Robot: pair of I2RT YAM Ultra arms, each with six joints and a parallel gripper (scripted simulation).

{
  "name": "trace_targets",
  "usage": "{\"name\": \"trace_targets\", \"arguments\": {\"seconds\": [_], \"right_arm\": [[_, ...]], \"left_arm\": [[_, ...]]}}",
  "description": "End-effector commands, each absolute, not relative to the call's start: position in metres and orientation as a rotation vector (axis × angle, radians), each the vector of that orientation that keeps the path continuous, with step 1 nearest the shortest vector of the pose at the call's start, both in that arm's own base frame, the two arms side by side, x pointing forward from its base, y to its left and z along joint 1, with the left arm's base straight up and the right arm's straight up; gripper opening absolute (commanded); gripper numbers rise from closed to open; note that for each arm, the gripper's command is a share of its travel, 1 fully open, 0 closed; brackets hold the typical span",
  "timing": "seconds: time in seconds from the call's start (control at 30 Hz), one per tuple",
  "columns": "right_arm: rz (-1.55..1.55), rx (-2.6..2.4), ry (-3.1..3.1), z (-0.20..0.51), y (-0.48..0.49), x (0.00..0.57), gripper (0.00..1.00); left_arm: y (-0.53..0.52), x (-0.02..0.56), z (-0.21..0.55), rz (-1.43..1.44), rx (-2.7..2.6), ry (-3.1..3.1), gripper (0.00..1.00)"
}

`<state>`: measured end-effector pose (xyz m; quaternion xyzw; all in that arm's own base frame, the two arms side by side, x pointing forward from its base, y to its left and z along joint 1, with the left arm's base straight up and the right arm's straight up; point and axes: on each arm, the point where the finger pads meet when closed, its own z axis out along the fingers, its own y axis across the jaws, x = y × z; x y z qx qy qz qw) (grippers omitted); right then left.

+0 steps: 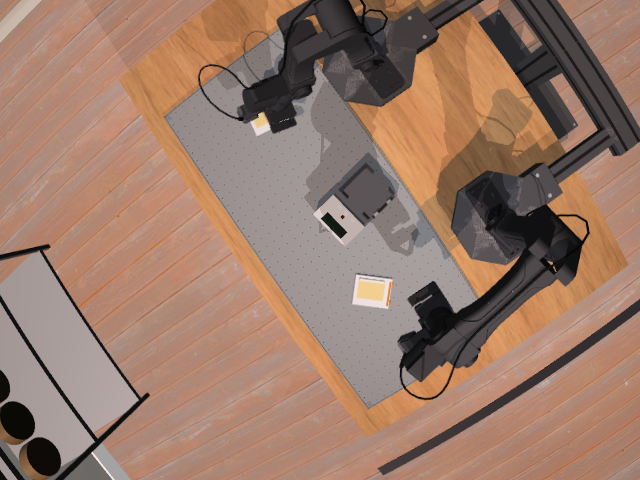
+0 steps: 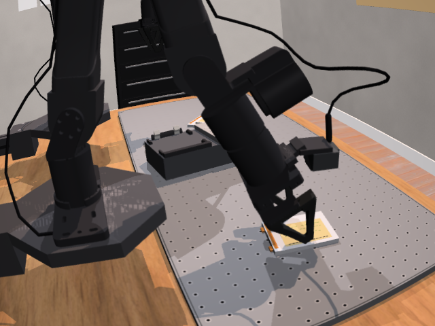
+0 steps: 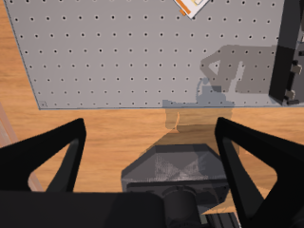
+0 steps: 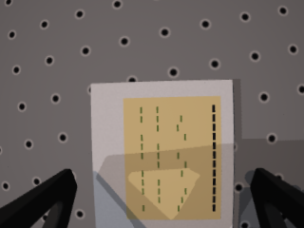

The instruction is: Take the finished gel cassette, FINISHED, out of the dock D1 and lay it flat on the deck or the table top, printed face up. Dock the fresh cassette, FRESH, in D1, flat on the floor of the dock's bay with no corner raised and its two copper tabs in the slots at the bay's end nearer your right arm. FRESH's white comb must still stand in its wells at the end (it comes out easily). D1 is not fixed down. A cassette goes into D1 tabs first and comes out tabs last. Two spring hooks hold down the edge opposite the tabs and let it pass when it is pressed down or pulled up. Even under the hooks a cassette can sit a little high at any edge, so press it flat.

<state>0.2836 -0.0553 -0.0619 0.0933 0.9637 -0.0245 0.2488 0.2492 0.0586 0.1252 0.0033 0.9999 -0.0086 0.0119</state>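
FINISHED (image 1: pixel 260 124) (image 2: pixel 325 227) (image 4: pixel 172 142), white with a yellow banded gel, lies flat on the deck, printed face up. My right gripper (image 1: pixel 283 121) (image 4: pixel 161 179) is open above it, its fingers either side of it in the right wrist view. FRESH (image 1: pixel 371 290) (image 3: pixel 195 7) lies flat on the deck, orange edge towards my left arm's base; a thin pale strip, apparently its comb, runs along one side. My left gripper (image 1: pixel 422 293) (image 3: pixel 151 124) is open and empty, high over the near side. Dock D1 (image 1: pixel 369 187) (image 2: pixel 196 164) (image 3: pixel 285 52) has an empty bay.
A white panel (image 1: pixel 347 225) with a dark display adjoins the dock. Two pale spring hooks (image 2: pixel 157 134) stand at the dock's end nearer my left arm. FRESH lies beyond that end. Both arm bases stand on the wooden table beside the perforated deck (image 1: pixel 242 180).
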Motion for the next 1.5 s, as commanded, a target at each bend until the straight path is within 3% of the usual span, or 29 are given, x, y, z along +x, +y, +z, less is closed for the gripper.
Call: {"name": "trace_targets", "arguments": {"seconds": [0.0, 1.47], "right_arm": [[-0.072, 0.250, 2.578, -0.049, -0.057, 0.293, 0.98], [-0.076, 0.247, 2.546, -0.043, -0.060, 0.307, 0.98]], "left_arm": [[0.058, 0.247, 0.132, -0.029, 0.008, 3.093, 1.00], [0.058, 0.247, 0.132, -0.029, 0.008, 3.093, 1.00]]}}
